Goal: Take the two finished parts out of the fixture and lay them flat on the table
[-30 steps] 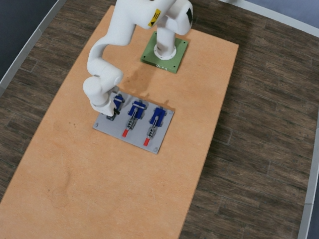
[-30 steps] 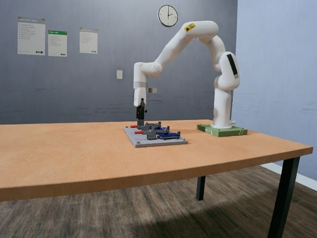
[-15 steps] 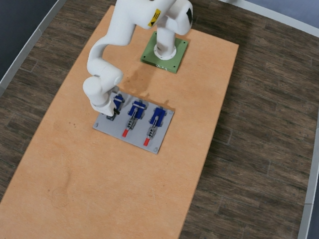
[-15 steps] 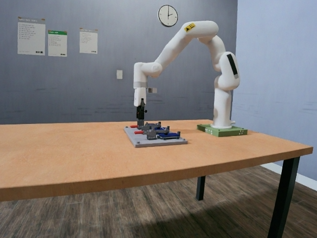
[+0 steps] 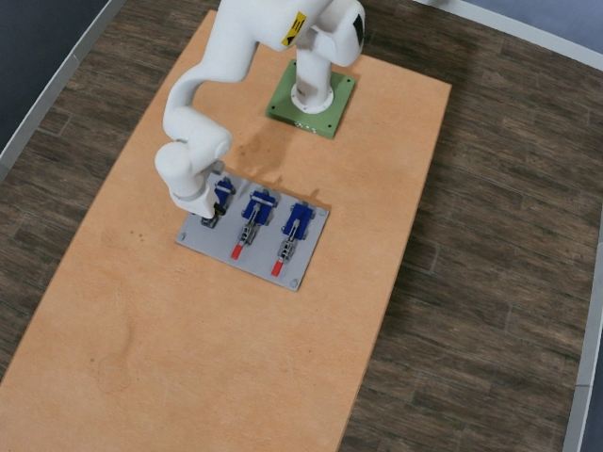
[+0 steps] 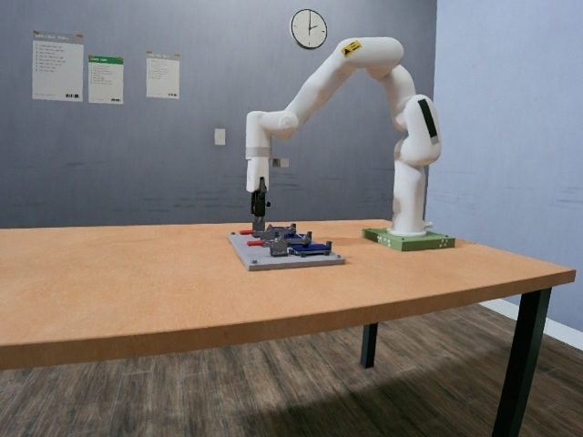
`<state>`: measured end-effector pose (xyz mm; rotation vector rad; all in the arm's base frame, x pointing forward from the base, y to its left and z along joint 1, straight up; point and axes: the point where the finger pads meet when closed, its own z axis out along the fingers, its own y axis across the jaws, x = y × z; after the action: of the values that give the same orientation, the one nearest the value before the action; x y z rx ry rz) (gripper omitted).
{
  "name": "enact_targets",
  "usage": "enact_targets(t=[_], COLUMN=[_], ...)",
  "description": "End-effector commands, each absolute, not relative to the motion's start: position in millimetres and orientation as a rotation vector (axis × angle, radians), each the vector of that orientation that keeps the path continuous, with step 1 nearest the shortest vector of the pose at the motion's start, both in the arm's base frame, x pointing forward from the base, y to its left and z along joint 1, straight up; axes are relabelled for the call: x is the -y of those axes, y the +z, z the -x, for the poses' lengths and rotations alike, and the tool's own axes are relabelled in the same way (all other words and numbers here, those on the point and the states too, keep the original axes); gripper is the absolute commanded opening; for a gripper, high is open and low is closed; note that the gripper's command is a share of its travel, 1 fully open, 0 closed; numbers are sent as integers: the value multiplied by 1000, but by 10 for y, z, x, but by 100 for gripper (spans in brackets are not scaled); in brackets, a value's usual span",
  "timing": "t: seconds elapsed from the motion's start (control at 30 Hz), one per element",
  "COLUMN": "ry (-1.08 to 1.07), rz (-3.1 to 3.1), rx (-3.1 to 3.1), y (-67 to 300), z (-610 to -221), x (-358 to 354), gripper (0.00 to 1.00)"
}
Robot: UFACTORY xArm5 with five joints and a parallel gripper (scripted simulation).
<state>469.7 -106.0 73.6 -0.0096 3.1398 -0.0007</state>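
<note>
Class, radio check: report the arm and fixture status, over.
Gripper part open, holding nothing, low over the end clamp. Three blue parts all seated in the fixture. Nothing in the way.

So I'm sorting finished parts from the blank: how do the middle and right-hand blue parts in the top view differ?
The middle blue part has a pale strip across its top, seemingly the milled slot; the right-hand blue part is plain blue. The middle part sits closer to the gripper than the right-hand one. Both sit under red-handled clamps on the grey fixture plate.
</note>
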Motion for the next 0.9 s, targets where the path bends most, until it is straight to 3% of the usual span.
enact_targets(t=[0.0,0.37,0.87], ry=[-2,-2,-2], rz=[10,10,9], rx=[-3136,-3136,-3136], y=[839,1121,1149], z=[-4710,-4708,-4708], x=[1063,1061,1061], gripper=[48,48,48])
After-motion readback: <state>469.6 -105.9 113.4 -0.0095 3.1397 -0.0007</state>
